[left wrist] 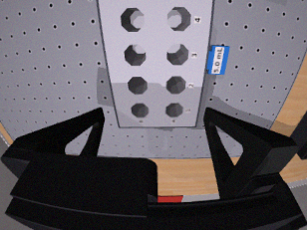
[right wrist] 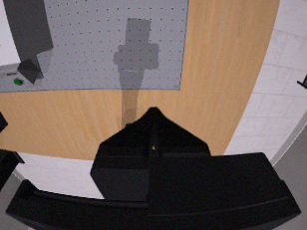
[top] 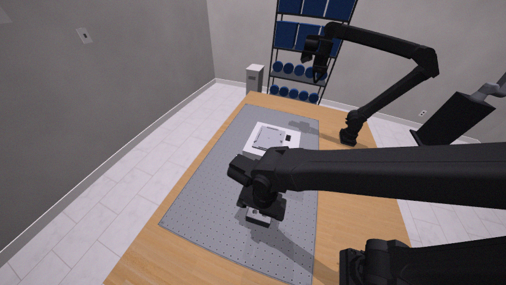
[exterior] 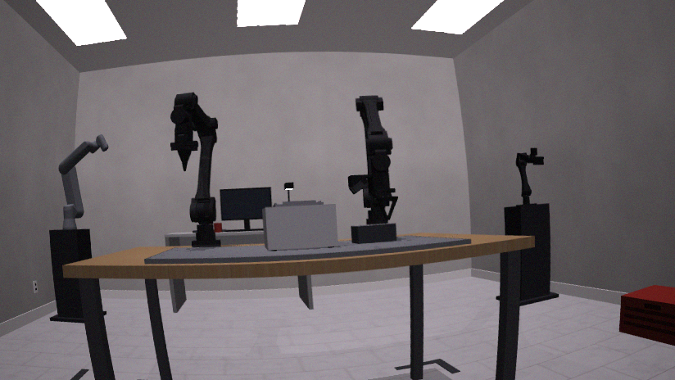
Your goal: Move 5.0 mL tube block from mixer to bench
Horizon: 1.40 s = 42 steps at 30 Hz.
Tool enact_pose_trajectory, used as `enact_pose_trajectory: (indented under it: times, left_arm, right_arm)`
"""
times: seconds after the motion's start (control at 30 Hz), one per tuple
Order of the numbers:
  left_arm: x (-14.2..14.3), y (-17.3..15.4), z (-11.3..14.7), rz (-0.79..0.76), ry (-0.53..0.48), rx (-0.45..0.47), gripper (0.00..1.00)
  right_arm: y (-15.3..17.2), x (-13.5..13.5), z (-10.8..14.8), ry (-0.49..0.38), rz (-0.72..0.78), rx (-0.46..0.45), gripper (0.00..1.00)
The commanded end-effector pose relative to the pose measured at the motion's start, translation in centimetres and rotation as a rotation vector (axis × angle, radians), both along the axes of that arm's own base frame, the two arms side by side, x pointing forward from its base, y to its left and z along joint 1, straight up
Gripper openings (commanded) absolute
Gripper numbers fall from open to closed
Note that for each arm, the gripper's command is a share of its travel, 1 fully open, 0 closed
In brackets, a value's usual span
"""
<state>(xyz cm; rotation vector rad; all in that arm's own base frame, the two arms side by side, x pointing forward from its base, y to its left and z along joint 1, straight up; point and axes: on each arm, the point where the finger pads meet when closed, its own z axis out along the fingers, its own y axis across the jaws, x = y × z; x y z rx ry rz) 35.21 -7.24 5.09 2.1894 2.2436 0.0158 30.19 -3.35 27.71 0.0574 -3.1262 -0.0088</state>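
Note:
The grey block for 5.0 mL tubes (left wrist: 156,61), with two rows of holes and a small blue label on its side, stands flat on the perforated mat (top: 226,198), apart from the mixer. It also shows in the top view (top: 258,216) and the exterior view (exterior: 373,232). My left gripper (left wrist: 153,113) is open just above the block's near end, one finger on each side, holding nothing. The white mixer (top: 272,139) stands on the mat with its plate bare. My right gripper (top: 315,78) (exterior: 183,165) is shut and empty, raised high over the far end of the bench.
A shelf with blue bins and rolls (top: 304,45) stands behind the bench. A monitor (exterior: 245,204), a grey arm on a pedestal (exterior: 70,188), a small arm on a black pedestal (exterior: 526,221) and a red box on the floor (exterior: 649,314) surround the bench.

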Motion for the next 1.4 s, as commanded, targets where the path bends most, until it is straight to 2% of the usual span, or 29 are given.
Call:
enact_pose_trajectory:
  times: [0.0,0.13,0.43,0.57,0.77,0.93,1.37]
  left_arm:
    - [0.2,-0.5,-0.5,-0.013,0.004,-0.001,1.00]
    - [1.0,-0.7,0.1,-0.013,-0.014,-0.005,1.00]
    - [2.1,-1.0,4.4,-0.012,-0.059,-0.015,1.00]
    - [2.0,-1.0,4.6,-0.012,-0.057,-0.015,1.00]
    - [0.7,-0.7,3.6,-0.012,-0.001,-0.003,1.00]
    - [1.2,-0.8,3.6,-0.012,-0.013,-0.005,1.00]
    - [2.1,0.4,7.4,-0.001,-0.056,-0.012,1.00]
  right_arm:
    - [0.1,0.7,1.3,-0.034,0.005,-0.003,0.00]
    - [0.2,0.3,0.7,-0.018,0.005,-0.002,0.00]
    - [0.2,-0.3,-0.3,0.008,0.005,0.001,0.00]
    - [0.2,-0.3,-0.3,0.009,0.005,0.001,0.00]
    - [0.2,0.2,0.7,-0.017,0.005,-0.002,0.00]
    - [0.1,0.6,1.5,-0.038,0.005,-0.005,0.00]
    - [0.1,1.1,2.5,-0.064,0.005,-0.008,0.00]
